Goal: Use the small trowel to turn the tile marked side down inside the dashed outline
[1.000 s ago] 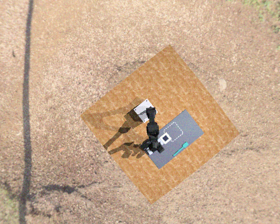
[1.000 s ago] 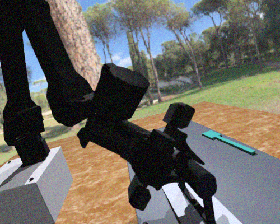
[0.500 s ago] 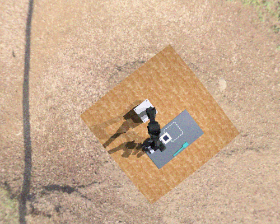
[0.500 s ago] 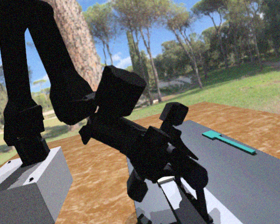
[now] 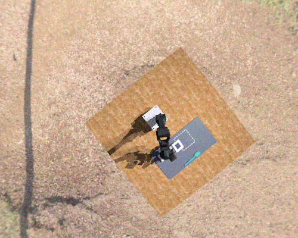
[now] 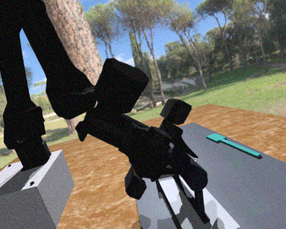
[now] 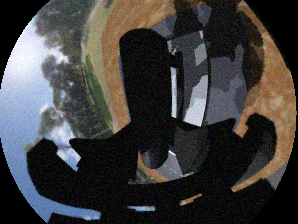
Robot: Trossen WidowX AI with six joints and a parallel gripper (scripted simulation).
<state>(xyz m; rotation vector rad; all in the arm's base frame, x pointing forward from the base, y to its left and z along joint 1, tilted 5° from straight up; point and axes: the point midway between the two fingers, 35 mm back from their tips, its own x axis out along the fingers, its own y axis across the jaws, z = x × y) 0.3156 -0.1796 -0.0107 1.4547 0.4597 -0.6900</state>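
The tile (image 5: 177,146), dark with a white square ring on its upper face, lies on the grey mat (image 5: 200,128) (image 6: 248,189), at the lower left of the dashed outline (image 5: 185,130). My gripper (image 5: 168,154) is low over the mat's lower-left part, beside the tile. It seems shut on a pale, long, flat tool, which looks like the trowel (image 6: 169,192) (image 7: 195,100); shadows and the fingers partly cover it. Its front end lies toward the tile. Whether it reaches under the tile I cannot tell, as the wrist hides the tile in the exterior view.
A teal flat tool (image 5: 192,159) (image 6: 237,146) with a square head lies along the mat's far long edge. The white and grey arm base (image 5: 153,114) (image 6: 52,186) stands on the wooden table (image 5: 175,71) (image 6: 91,160), beside the mat.
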